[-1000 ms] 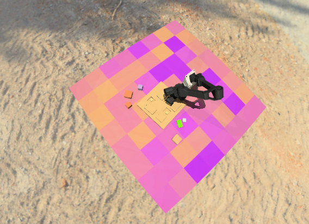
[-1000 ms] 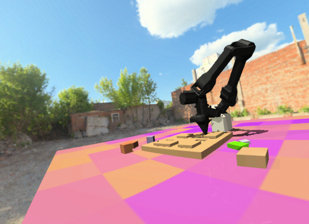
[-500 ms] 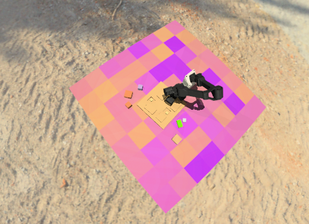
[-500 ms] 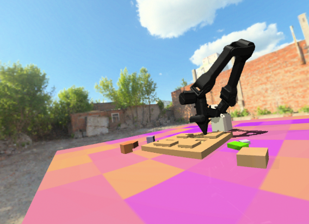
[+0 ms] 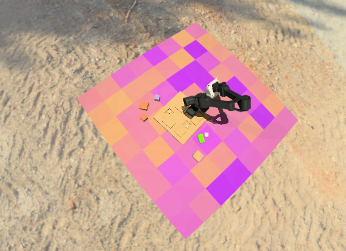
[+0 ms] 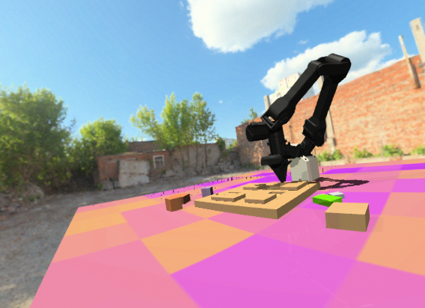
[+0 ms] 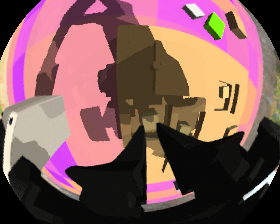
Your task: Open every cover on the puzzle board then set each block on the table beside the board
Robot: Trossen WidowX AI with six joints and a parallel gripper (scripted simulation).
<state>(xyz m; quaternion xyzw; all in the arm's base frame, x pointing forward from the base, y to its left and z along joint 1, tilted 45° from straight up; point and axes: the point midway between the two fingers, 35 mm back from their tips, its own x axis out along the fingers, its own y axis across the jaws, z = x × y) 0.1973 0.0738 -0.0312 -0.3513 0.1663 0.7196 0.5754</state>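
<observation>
The tan puzzle board (image 5: 180, 96) (image 6: 239, 211) (image 7: 196, 55) lies flat. Raised tan covers show on it, such as a front left cover (image 6: 228, 196), a front right cover (image 6: 260, 197) and a rear cover (image 6: 294, 185). My gripper (image 6: 282, 182) (image 7: 149, 127) points down just above the rear part of the board, fingertips slightly apart with nothing seen between them. Shadow makes the wells and covers below hard to read. On the table lie a lavender block (image 5: 157, 97) (image 6: 206, 191), a green block (image 5: 201, 138) (image 6: 327, 199) (image 7: 215, 26) and a white block (image 5: 206, 134) (image 7: 193, 10).
A larger orange block (image 5: 144, 106) and a smaller orange block (image 5: 144, 117) lie beyond the board's left side. A tan block (image 5: 198, 156) (image 6: 347, 217) lies beyond the green one. The arm's pale base (image 5: 212, 88) (image 6: 304, 169) (image 7: 38, 130) stands behind the board.
</observation>
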